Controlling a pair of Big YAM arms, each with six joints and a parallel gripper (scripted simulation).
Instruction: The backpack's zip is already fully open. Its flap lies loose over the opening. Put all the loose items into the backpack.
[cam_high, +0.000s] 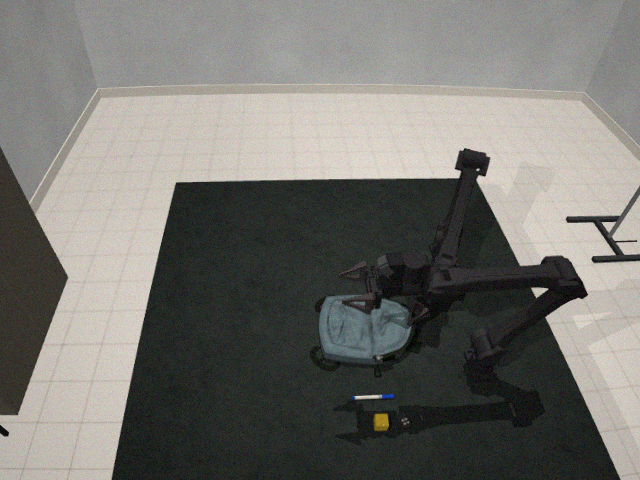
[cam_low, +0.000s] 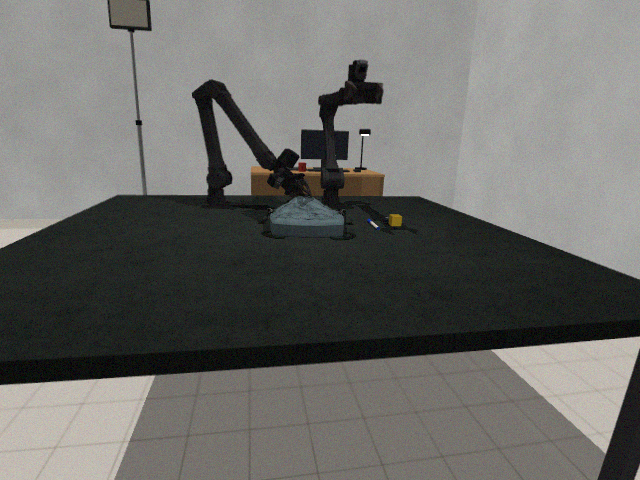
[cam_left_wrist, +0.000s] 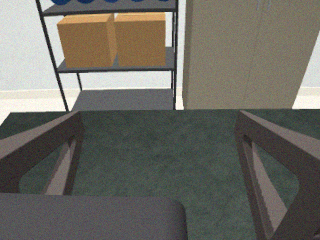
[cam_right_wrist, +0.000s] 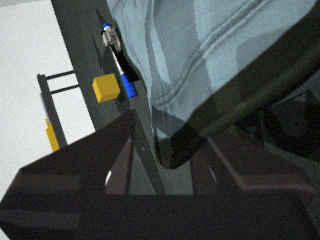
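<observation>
The light-blue backpack (cam_high: 346, 333) (cam_low: 307, 229) lies on the dark table. Its flap (cam_right_wrist: 175, 65) has a dark border; the flap's tip reaches between my right fingertips. My right gripper (cam_high: 417, 319) (cam_low: 307, 193) (cam_right_wrist: 161, 119) is partly open at the flap's edge, a gap showing beside the tip. My left gripper (cam_high: 347, 287) (cam_left_wrist: 159, 120) is wide open and empty, high above the table. A white marker with blue ends (cam_high: 373, 397) (cam_low: 373, 224) and a yellow cube (cam_high: 381, 422) (cam_low: 395, 220) (cam_right_wrist: 106, 88) lie beside the backpack. A small dark thing with pale spots (cam_high: 405, 421) lies by the cube.
A metal zip pull (cam_high: 379, 357) (cam_right_wrist: 111, 37) hangs at the backpack's side. Dark straps (cam_high: 324, 359) stick out at its far end. My left arm crosses above my right gripper in the top view. The table's edge (cam_low: 310, 356) is far from the items.
</observation>
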